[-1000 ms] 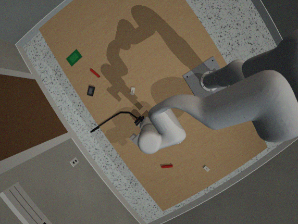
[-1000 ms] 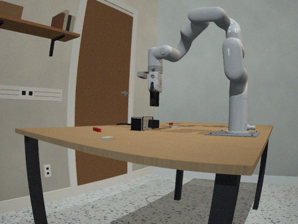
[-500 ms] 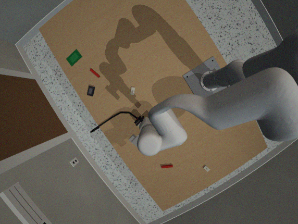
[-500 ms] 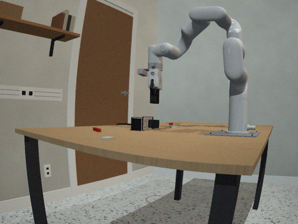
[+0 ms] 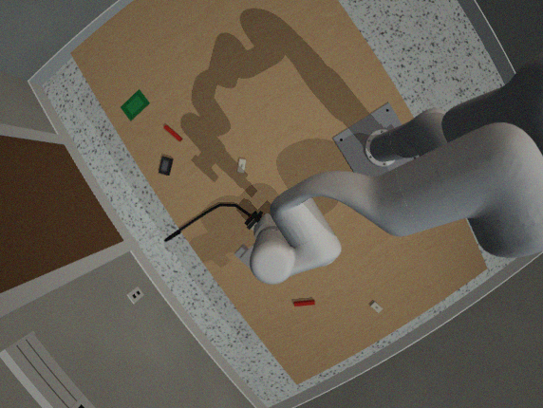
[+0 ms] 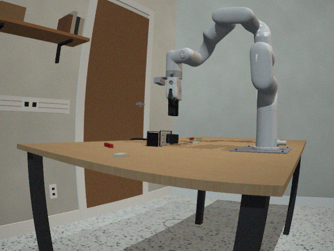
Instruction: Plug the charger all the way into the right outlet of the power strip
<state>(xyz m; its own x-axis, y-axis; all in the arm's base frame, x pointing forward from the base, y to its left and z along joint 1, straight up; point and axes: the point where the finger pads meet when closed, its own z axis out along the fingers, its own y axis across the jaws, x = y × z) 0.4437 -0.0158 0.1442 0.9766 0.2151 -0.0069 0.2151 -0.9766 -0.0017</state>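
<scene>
The power strip [image 6: 159, 138] stands on the table with a black clamp on its near end, and its black cable [image 5: 204, 215] runs off to the table edge. The black charger [image 6: 173, 138] sits against the strip's outlet face, on the side toward the arm's base; I cannot tell how deep its prongs are. My gripper [image 6: 173, 112] hangs well above the charger, pointing straight down, fingers partly open with nothing between them. In the overhead view the wrist hides the gripper and most of the strip; only a black piece [image 5: 252, 219] at the cable's end shows.
Small loose parts lie on the table: a green block [image 5: 135, 104], a red bar [image 5: 173, 133], a dark grey box [image 5: 165, 165], a white piece [image 5: 241, 164], another red bar [image 5: 304, 302] and a white piece [image 5: 376, 306]. The arm's base plate [image 5: 367, 139] is at the far side.
</scene>
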